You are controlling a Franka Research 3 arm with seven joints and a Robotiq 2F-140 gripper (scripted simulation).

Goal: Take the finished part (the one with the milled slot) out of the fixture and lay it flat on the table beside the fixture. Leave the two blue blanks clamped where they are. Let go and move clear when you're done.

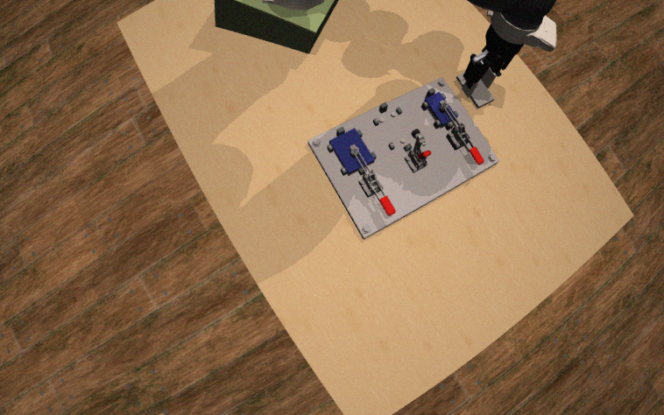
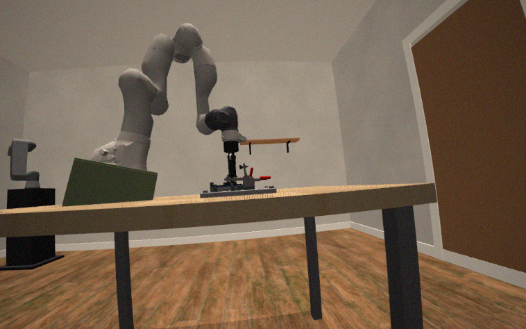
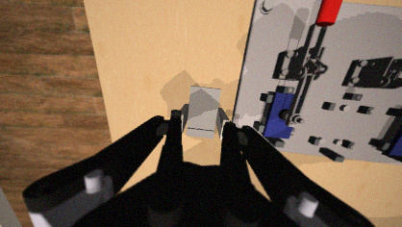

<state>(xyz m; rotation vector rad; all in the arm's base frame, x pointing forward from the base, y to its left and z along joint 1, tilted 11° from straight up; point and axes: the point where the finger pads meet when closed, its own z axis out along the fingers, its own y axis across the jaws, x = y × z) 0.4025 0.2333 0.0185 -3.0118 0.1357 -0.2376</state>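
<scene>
My gripper (image 1: 480, 77) is shut on the grey finished part (image 1: 476, 88), a flat block with a thin slot line near one end. In the wrist view the part (image 3: 204, 112) sits between my fingertips, low over the table just off the far edge of the grey fixture plate (image 1: 401, 154); I cannot tell whether it touches the table. The two blue blanks (image 1: 351, 147) (image 1: 438, 107) sit under their closed toggle clamps with red handles (image 1: 386, 204) (image 1: 476, 155). The middle clamp (image 1: 417, 153) stands open with its handle raised, and its station is empty.
A green box (image 1: 274, 17) stands at the table's far corner. The table edge runs close to the part on the side away from the fixture (image 3: 96, 72). In the side view the arm (image 2: 166, 81) reaches down behind the fixture (image 2: 240, 191).
</scene>
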